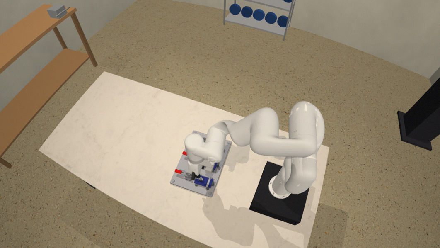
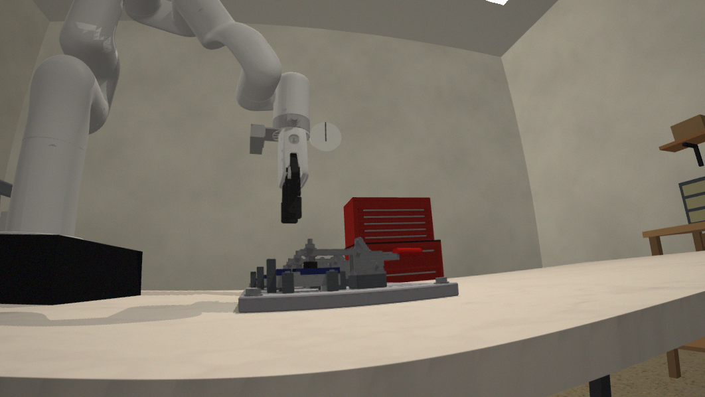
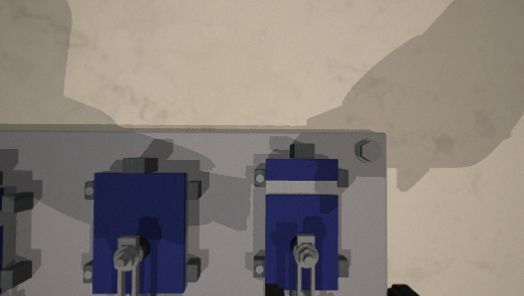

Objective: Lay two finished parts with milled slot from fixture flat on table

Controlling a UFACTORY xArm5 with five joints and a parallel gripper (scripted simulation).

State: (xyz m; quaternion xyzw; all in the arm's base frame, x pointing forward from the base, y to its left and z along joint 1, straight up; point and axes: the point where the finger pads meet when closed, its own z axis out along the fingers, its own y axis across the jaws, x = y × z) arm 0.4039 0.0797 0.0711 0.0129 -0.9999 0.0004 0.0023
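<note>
A grey fixture plate (image 1: 201,169) lies on the table and shows in the side view (image 2: 347,291) too. In the wrist view a blue part with a pale milled slot (image 3: 302,223) sits clamped at the plate's right end. A plain blue blank (image 3: 139,230) sits clamped beside it. A third blue part (image 3: 2,233) is cut off at the left edge. Toggle clamps with red handles (image 1: 177,171) hold the parts. My gripper (image 2: 289,216) hangs open and empty well above the fixture, over the slotted right-hand part. Only its fingertips show at the wrist view's bottom edge.
A red tool chest (image 2: 391,236) stands behind the fixture. My black base block (image 1: 280,197) sits at the table's right end. A wooden shelf (image 1: 33,61), a metal rack with blue discs (image 1: 258,13) and a black cabinet (image 1: 421,120) stand off the table.
</note>
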